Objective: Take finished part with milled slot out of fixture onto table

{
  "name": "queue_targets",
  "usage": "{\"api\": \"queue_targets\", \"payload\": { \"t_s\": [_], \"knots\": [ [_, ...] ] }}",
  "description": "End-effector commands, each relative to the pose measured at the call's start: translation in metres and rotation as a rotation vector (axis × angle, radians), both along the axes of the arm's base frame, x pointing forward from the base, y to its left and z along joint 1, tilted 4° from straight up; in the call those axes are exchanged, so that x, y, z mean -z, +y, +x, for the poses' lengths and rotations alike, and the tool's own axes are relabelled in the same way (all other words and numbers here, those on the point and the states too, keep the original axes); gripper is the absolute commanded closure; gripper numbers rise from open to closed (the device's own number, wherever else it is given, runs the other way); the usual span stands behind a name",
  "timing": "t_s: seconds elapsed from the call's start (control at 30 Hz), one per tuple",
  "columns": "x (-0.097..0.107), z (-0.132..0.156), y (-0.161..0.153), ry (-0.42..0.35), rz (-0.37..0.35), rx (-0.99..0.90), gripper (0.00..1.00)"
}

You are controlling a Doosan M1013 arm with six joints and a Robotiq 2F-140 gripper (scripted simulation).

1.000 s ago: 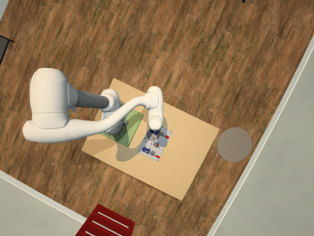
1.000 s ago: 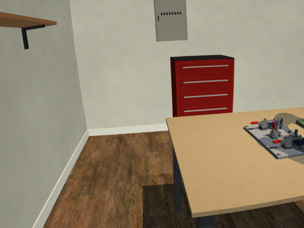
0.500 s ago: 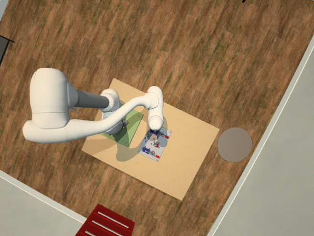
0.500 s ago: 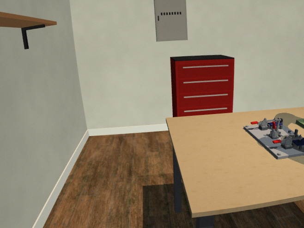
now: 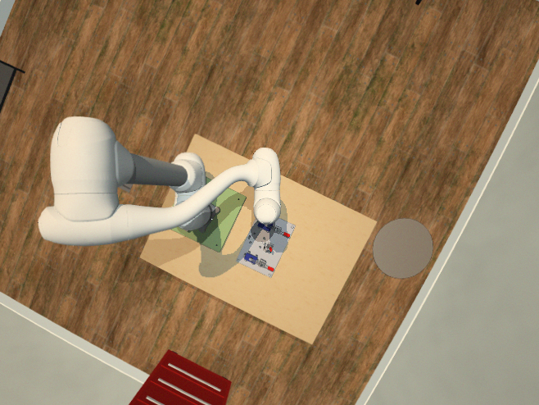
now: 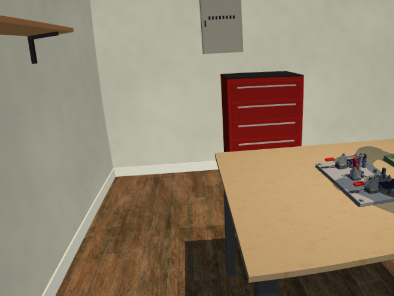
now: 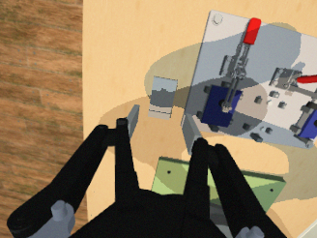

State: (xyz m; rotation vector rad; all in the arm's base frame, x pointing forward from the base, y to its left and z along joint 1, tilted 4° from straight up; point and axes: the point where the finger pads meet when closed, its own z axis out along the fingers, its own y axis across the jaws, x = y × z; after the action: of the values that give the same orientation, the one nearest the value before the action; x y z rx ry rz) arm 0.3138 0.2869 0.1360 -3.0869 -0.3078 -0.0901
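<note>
Finished Part Laid Out, Blanks Clamped

Table [image 5: 335, 243] [image 6: 286, 223] [image 7: 111, 63]: beneath all. Fixture [image 5: 280, 257] [image 6: 340, 183] [image 7: 200, 63]: at two o'clock in wrist view, blanks [image 5: 251, 257] [image 7: 219, 107] under clamps, presumably against shifting. Gripper [image 7: 161, 117]: parted, gripping nothing. Finished part [image 7: 163, 92]: on table at twelve, apparently flat, released.

In the top view, the white arm [image 5: 130, 222] is stretched from nine o'clock towards the centre, where the wrist [image 5: 266, 210] is held and the gripper [image 7: 161, 117] is hidden. In the wrist view, its fingers are pointed towards twelve o'clock, parted, with nothing gripped
</note>
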Motion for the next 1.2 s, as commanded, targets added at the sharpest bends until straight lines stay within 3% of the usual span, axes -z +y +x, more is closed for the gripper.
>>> {"api": "queue_targets", "payload": {
  "t_s": [0.0,1.17],
  "knots": [
    [-0.003,0.000,0.000,0.000,0.000,0.000,0.53],
    [-0.076,-0.004,-0.003,0.000,0.000,0.000,0.53]
  ]
}}
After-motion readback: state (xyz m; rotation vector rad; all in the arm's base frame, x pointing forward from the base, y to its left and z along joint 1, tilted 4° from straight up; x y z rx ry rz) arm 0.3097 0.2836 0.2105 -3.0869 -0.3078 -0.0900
